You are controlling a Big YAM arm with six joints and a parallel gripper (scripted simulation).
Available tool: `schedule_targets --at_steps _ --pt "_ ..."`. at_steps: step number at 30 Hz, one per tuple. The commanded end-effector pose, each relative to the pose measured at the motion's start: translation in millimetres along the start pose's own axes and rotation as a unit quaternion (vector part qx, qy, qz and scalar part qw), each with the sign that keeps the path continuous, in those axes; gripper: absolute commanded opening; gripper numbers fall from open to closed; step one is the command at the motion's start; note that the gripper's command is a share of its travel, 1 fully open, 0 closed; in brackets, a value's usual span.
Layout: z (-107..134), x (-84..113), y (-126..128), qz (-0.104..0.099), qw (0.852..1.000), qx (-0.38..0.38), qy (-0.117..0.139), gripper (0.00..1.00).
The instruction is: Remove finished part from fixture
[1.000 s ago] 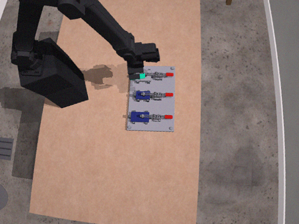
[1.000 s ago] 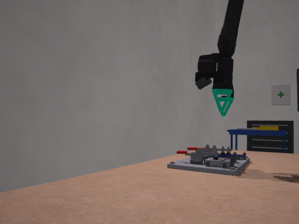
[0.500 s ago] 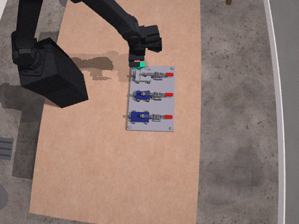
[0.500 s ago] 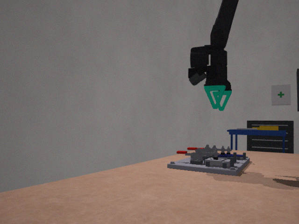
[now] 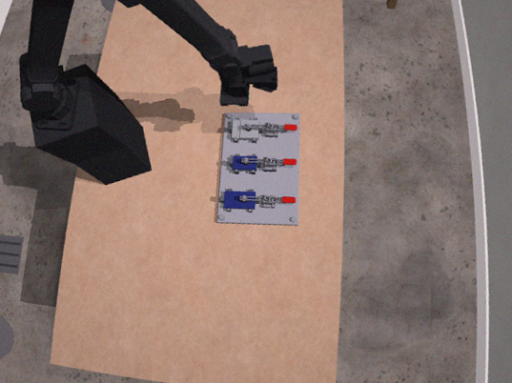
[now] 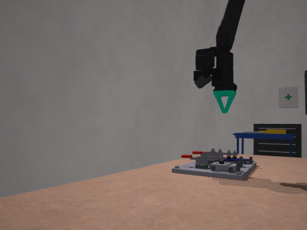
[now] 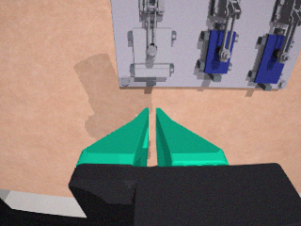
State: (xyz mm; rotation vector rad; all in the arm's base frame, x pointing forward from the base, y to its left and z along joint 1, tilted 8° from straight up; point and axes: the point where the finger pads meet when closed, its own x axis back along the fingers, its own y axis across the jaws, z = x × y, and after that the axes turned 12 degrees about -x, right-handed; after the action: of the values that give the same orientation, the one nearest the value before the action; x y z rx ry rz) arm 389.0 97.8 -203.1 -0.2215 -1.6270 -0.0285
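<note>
The grey fixture plate [image 5: 275, 146] [image 6: 208, 172] [image 7: 188, 56] lies on the table. The silver-white finished part [image 5: 237, 132] [image 6: 218, 166] [image 7: 141, 44] with its slot sits in the end station, and a clamp arm reaches over it. Two blue blanks, one in the middle station [image 5: 237, 163] [image 7: 213, 54] and one at the other end [image 5: 232, 200] [image 7: 268, 66], sit under their clamp arms. My gripper [image 6: 224, 112] [image 7: 151, 114] is shut and empty, high above the table. In the wrist view its tips show just off the plate's edge by the finished part. The top view hides the fingers.
Three toggle clamps with red handles [image 5: 290, 127] [image 5: 289, 161] [image 5: 288, 199] stand on the plate, handles pointing away from the robot base. Locating pins and blocks surround each station. The wooden table top [image 5: 183, 270] [image 6: 123, 198] extends around the plate.
</note>
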Motion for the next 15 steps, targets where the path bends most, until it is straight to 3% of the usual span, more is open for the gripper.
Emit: schedule_targets --at_steps 1,15 --pt "14.1 -6.3 -1.9 0.008 1.0 0.004 0.016 0.0" --pt "15.6 -6.5 -1.2 0.009 1.0 0.005 0.017 0.0"
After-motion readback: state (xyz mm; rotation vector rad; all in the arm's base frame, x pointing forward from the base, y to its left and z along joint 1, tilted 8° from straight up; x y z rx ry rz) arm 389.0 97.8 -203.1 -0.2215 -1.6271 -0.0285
